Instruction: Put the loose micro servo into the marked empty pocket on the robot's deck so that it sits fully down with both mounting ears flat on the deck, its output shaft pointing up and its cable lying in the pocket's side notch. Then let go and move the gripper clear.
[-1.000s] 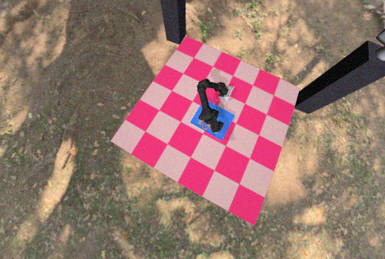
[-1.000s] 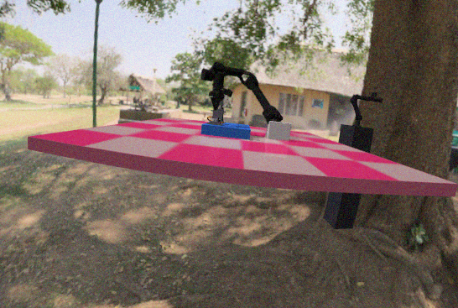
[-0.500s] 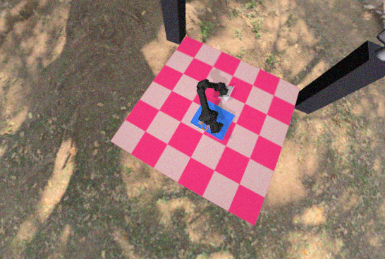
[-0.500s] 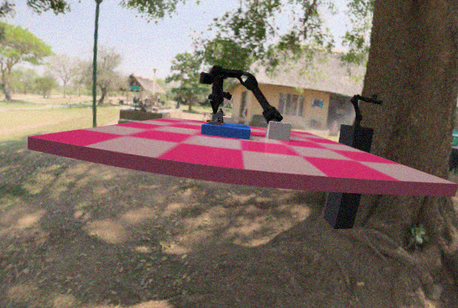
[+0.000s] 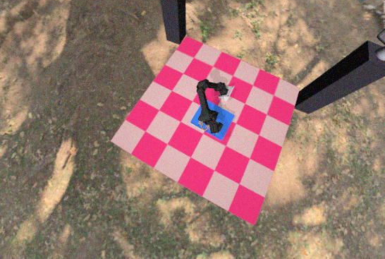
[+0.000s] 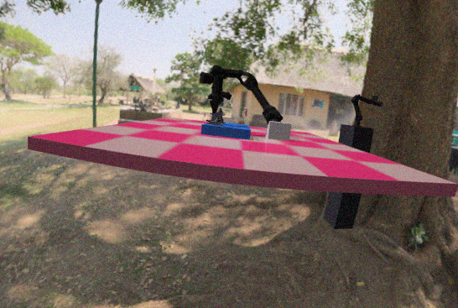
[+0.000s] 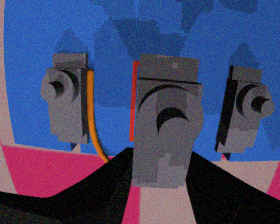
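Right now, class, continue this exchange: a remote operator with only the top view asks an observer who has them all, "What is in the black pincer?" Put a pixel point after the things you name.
Observer: The wrist view shows a grey, boxy micro servo (image 7: 167, 135) between the fingers of the pincer (image 6: 216, 120) (image 7: 159, 156).
Operator: Anything beside it?
Observer: There, a thin red strip (image 7: 133, 102) shows along its left edge.
Operator: And the blue rectangular deck (image 5: 228, 120) (image 6: 226, 132) (image 7: 115, 35)?
Observer: The exterior view shows its upright side wall.
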`<state>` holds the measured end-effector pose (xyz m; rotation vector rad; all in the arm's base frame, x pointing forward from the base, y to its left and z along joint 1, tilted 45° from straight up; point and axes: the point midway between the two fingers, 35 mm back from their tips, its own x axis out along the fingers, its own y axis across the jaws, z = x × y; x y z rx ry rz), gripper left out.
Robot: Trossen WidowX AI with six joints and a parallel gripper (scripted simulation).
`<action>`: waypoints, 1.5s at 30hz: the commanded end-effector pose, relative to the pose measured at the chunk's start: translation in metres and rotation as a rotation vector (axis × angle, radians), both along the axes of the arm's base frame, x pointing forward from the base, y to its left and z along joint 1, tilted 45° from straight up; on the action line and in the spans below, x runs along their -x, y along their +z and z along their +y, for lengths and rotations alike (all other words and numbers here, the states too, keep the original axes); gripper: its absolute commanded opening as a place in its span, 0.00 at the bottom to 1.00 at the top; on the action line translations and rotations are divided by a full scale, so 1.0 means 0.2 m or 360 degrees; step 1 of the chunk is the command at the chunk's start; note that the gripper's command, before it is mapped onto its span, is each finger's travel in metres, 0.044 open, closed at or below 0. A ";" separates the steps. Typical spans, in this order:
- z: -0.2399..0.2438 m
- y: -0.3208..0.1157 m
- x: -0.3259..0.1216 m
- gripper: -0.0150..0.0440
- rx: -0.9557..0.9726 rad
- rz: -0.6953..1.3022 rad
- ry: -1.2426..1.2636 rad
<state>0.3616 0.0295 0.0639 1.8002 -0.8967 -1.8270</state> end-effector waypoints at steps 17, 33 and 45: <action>0.00 0.00 0.00 0.25 0.0002 0.0000 0.0011; -0.06 -0.06 0.01 0.25 0.0003 -0.0001 0.0011; -0.11 -0.11 0.01 0.25 0.0004 -0.0001 0.0011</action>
